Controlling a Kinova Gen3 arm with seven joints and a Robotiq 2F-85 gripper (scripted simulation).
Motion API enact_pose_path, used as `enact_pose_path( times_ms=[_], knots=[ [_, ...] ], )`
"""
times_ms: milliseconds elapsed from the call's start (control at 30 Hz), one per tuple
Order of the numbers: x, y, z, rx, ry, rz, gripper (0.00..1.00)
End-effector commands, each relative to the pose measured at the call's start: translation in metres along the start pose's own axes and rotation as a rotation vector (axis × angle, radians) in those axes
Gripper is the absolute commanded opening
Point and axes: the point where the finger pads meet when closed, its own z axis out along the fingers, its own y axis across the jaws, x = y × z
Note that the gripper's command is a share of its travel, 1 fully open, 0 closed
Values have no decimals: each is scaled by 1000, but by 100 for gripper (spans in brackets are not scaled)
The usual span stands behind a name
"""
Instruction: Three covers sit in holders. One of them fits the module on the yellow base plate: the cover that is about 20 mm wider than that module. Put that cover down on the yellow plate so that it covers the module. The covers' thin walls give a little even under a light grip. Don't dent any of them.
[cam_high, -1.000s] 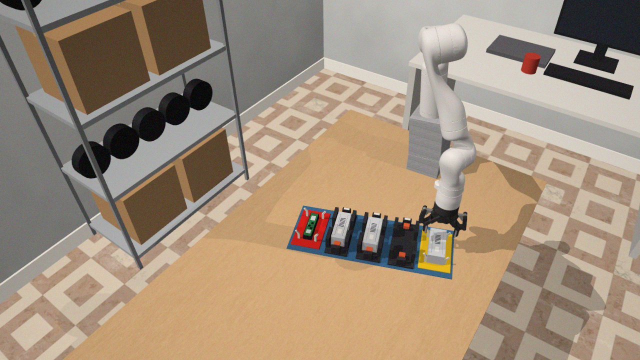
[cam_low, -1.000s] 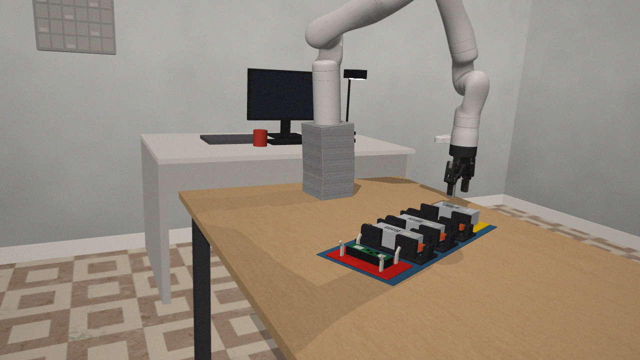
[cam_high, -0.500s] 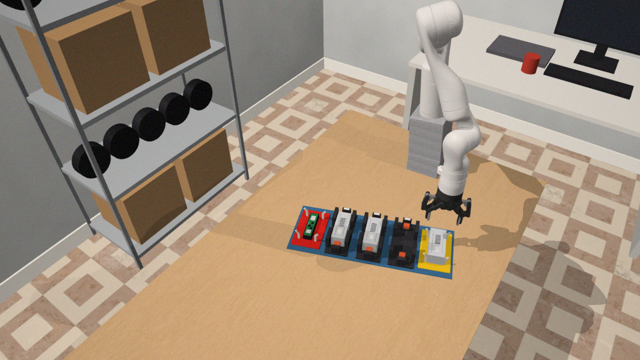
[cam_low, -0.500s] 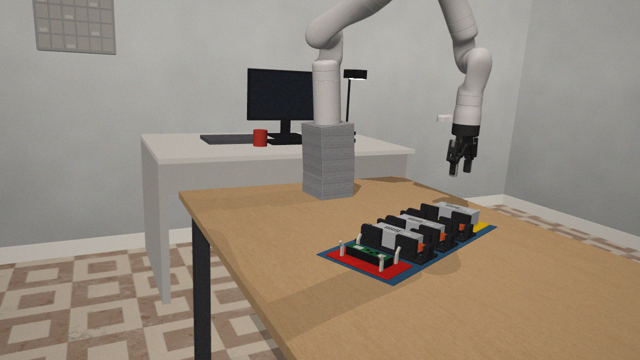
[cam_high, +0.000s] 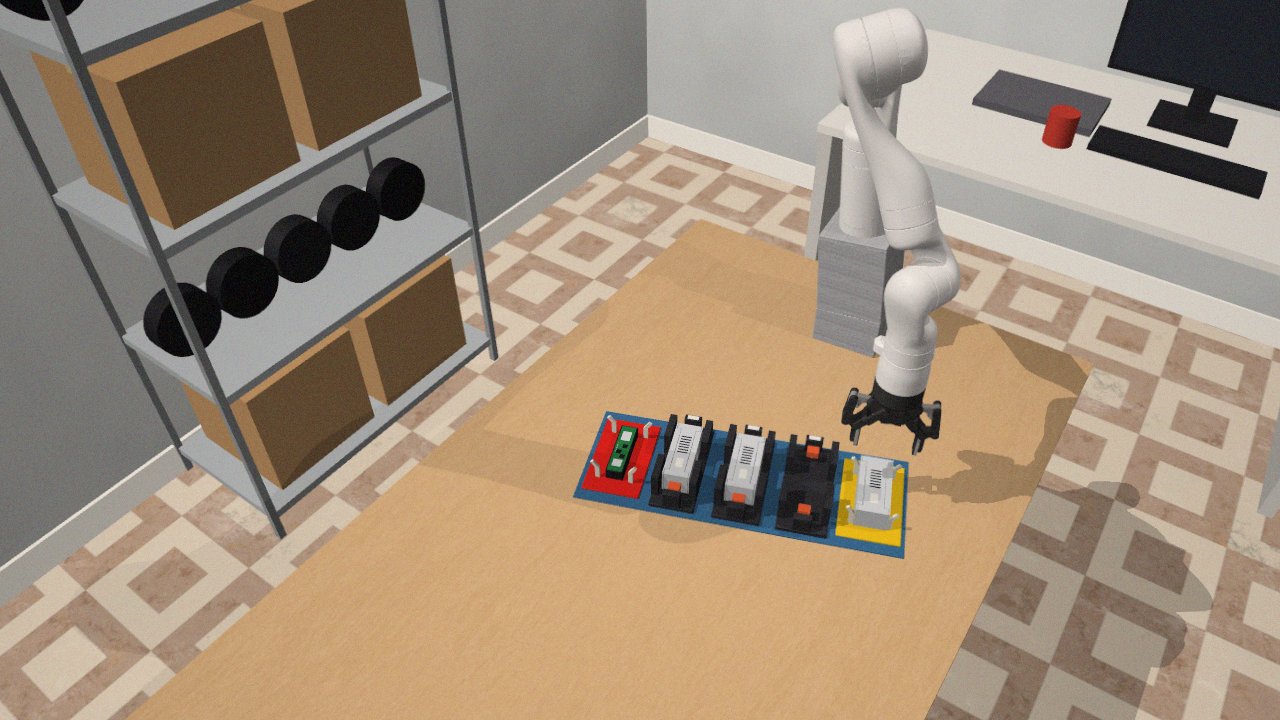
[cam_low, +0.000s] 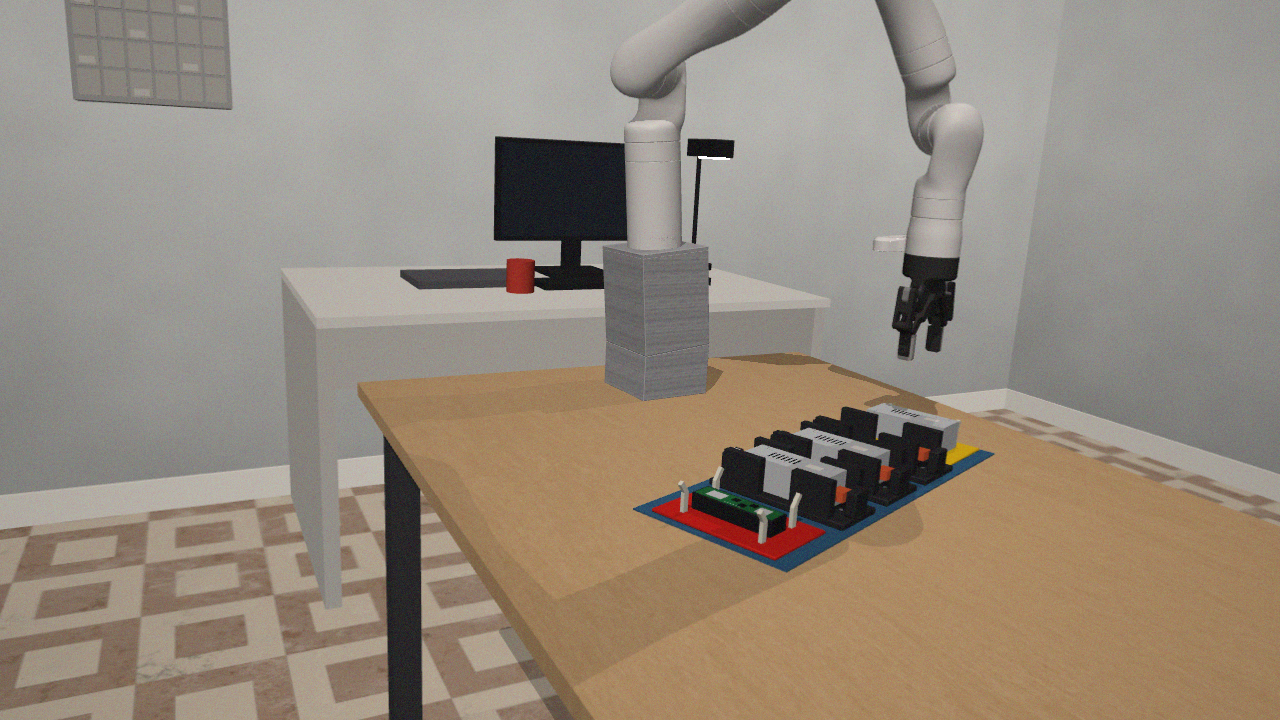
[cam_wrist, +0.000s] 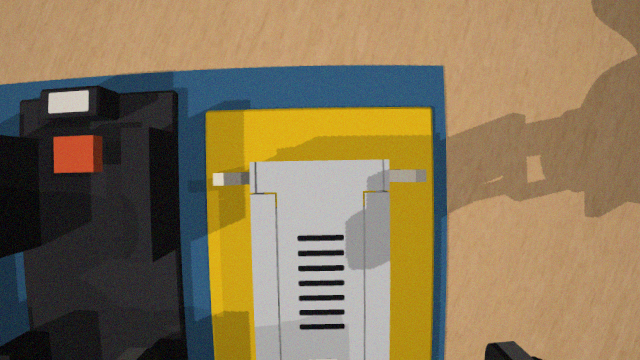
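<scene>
A grey slotted cover (cam_high: 872, 490) sits on the yellow base plate (cam_high: 869, 531) at the right end of the blue mat; it also shows in the wrist view (cam_wrist: 320, 260) and in the exterior view (cam_low: 913, 419). The module under it is hidden. My gripper (cam_high: 892, 436) is open and empty, raised above the far end of the yellow plate; it also shows in the exterior view (cam_low: 921, 344). Next to the yellow plate stands an empty black holder (cam_high: 808, 483). Two more grey covers (cam_high: 683, 456) (cam_high: 747, 461) rest in their black holders.
A red plate (cam_high: 620, 456) with a green board stands at the left end of the blue mat (cam_high: 742, 483). The arm's grey pedestal (cam_high: 850, 286) stands at the table's far edge. A shelf rack (cam_high: 232, 223) stands left of the table, a desk (cam_high: 1074, 161) behind.
</scene>
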Motion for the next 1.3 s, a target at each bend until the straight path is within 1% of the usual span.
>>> enact_pose_path(
  times_ms=[0, 400, 1267],
  knots=[
    [-1, 0, -1, 0, -2, 0, 100],
    [-1, 0, 4, 0, -2, 0, 100],
    [-1, 0, 4, 0, -2, 0, 100]
  ],
)
